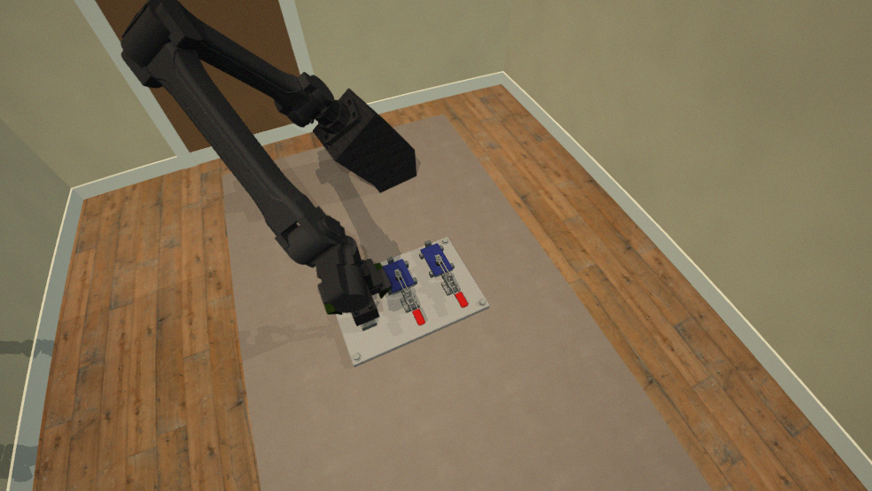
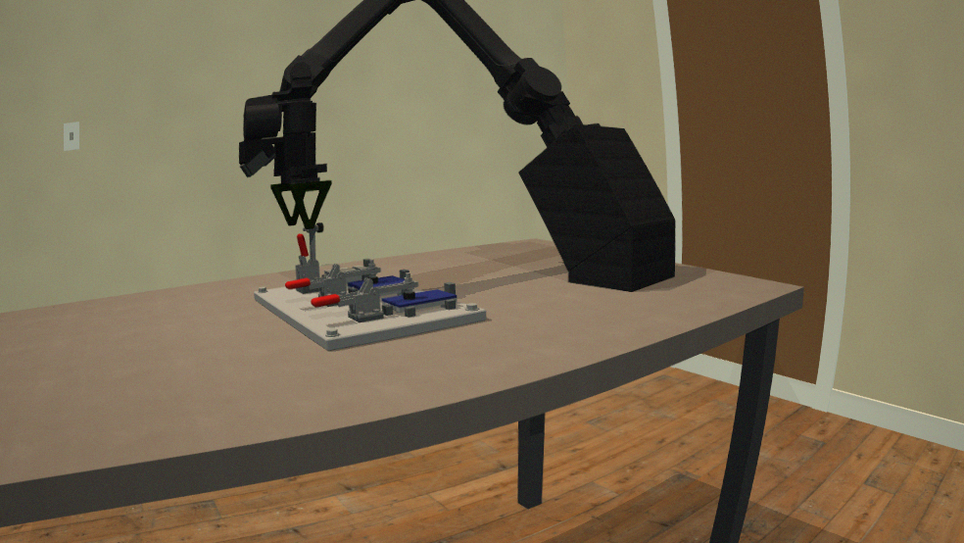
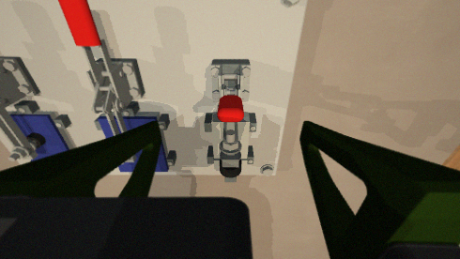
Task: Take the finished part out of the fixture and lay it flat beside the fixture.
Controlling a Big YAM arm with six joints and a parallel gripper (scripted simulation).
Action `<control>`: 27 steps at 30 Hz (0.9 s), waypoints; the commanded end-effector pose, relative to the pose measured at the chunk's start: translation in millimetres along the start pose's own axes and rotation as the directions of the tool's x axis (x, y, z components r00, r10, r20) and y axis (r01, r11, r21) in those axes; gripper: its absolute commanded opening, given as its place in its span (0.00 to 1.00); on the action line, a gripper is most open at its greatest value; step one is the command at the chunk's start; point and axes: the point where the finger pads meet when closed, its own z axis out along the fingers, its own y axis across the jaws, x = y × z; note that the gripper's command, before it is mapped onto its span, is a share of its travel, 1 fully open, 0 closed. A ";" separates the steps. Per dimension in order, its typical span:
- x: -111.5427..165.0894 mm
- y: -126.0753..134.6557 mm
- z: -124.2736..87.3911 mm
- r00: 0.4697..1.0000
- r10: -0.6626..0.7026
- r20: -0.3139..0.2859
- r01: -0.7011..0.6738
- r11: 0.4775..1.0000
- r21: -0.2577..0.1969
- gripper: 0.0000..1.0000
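Note:
A light grey fixture plate (image 1: 415, 305) (image 2: 370, 314) lies on the table and carries three toggle clamps. Two of them are shut on blue blanks (image 1: 396, 269) (image 1: 434, 256), which also show in the wrist view (image 3: 39, 131) (image 3: 110, 128). The third clamp (image 3: 231, 109) (image 2: 303, 246) stands with its red handle upright at the plate's end. My gripper (image 2: 301, 224) (image 3: 230, 129) (image 1: 366, 316) hangs just above this clamp, open wide and empty, one finger on each side of it. I cannot make out the slotted part; the arm hides that station in the top view.
The red handles of the two shut clamps (image 1: 418, 316) (image 1: 462, 299) lie flat towards the plate's front edge. The arm's black base (image 1: 372, 152) (image 2: 600, 209) stands at the back of the table. The table's edge lies beyond the plate's end in the wrist view.

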 end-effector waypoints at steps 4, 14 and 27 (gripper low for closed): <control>-2.8 -5.9 17.3 1.000 0.012 -0.005 -0.012 1.000 0.001 0.92; 1.4 -4.1 22.9 1.000 0.012 -0.012 -0.012 1.000 -0.001 0.92; 5.2 -8.6 15.8 1.000 0.019 0.001 -0.019 1.000 0.002 0.92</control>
